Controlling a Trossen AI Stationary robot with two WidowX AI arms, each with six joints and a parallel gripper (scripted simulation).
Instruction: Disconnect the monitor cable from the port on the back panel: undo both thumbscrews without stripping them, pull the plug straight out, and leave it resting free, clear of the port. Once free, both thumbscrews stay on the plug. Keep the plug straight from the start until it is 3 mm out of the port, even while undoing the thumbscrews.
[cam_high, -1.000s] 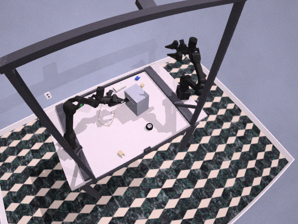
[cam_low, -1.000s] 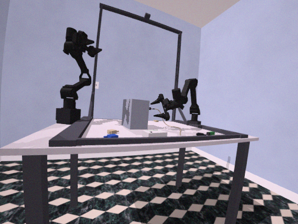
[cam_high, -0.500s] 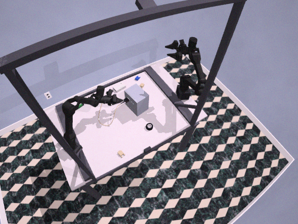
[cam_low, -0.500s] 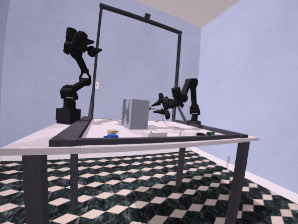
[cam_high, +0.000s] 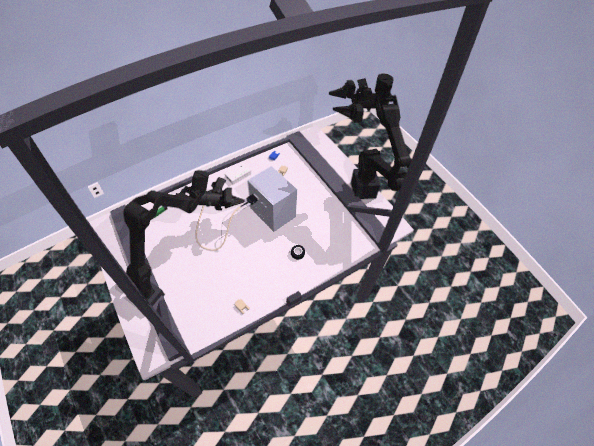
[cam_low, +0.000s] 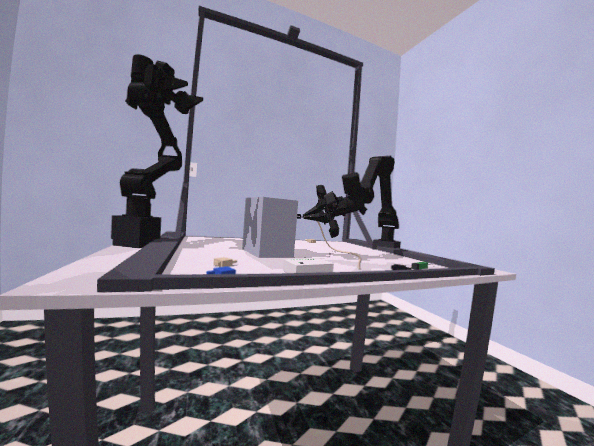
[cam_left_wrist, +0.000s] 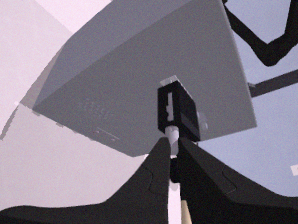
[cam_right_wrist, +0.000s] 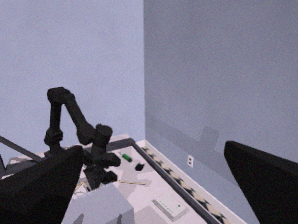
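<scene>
plug (cam_high: 252, 199) (cam_low: 299, 216) (cam_left_wrist: 177, 110) @ box (cam_high: 275, 195) (cam_low: 272, 225) (cam_left_wrist: 150, 65) (cam_right_wrist: 100, 205) back | box on tbl (cam_high: 210, 300) (cam_low: 320, 292) (cam_right_wrist: 145, 200) | tyre (cam_high: 298, 255) on tbl nr box

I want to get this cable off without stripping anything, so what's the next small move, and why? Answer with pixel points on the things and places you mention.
Probably a slight roll of the left gripper (cam_high: 243, 201) (cam_low: 304, 216) (cam_left_wrist: 174, 141) (cam_right_wrist: 118, 169) to start loosening the silver thumbscrew (cam_left_wrist: 172, 133), without pulling. Its fingertips look closed around that screw, and the black plug (cam_high: 252, 199) (cam_low: 299, 216) (cam_left_wrist: 179, 110) is at the grey box (cam_high: 285, 210) (cam_low: 272, 230) (cam_left_wrist: 130, 65) (cam_right_wrist: 100, 207).
</scene>
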